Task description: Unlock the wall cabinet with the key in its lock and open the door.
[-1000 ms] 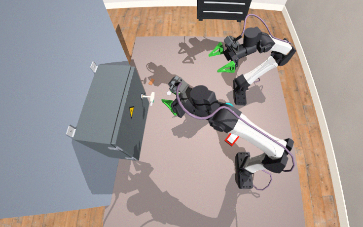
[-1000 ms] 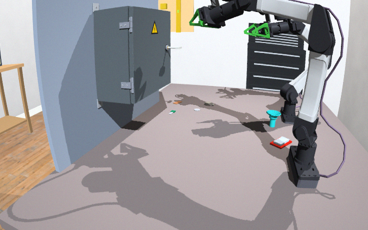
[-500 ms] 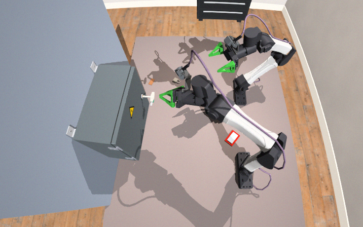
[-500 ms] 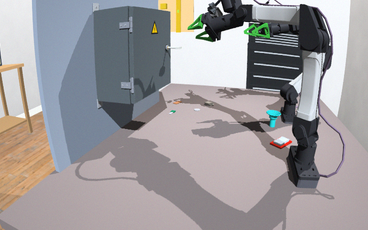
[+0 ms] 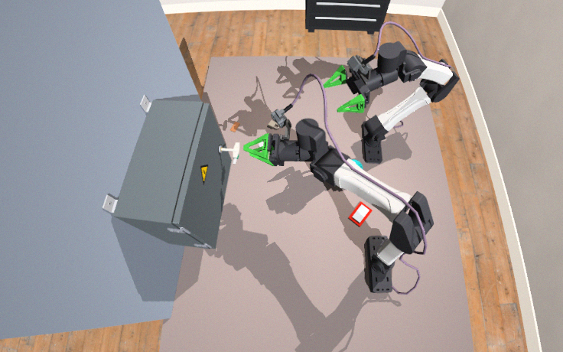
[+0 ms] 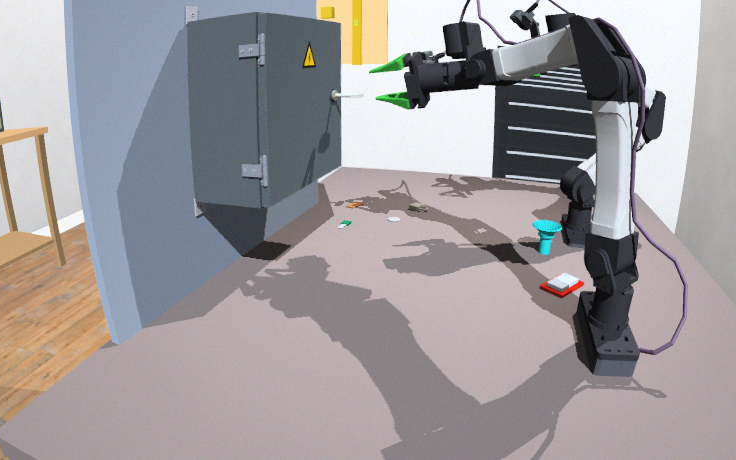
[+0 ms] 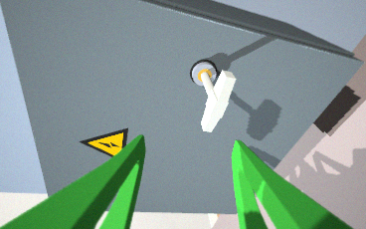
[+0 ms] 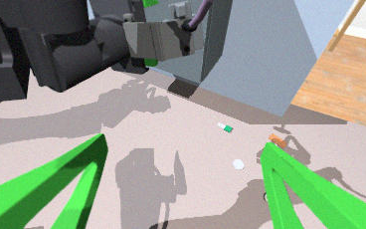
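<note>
The grey wall cabinet [image 5: 157, 148] [image 6: 302, 125] [image 7: 104, 75] hangs with its door closed, hinges on the side facing the exterior camera. The white key [image 5: 236, 151] [image 6: 351, 96] [image 7: 218, 102] sticks out of the round lock [image 7: 197, 69]; its broad head is tilted in the left wrist view. My left gripper [image 5: 245, 148] [image 6: 373, 85] [image 7: 188, 144] is partly open and empty, its tips just short of the key's head, one above the other in the exterior view. My right gripper [image 5: 331, 99] [image 8: 184, 145] is wide open and empty, well back from the cabinet.
On the mat lie an orange piece [image 6: 354, 204] [image 8: 277, 139], a green-and-white piece [image 6: 345, 223] [image 8: 226, 127], a white disc [image 6: 394, 219] [image 8: 238, 164] and a tan object [image 6: 417, 206]. A cyan funnel [image 6: 546, 228] and a red tray [image 6: 561, 294] are near the arm bases.
</note>
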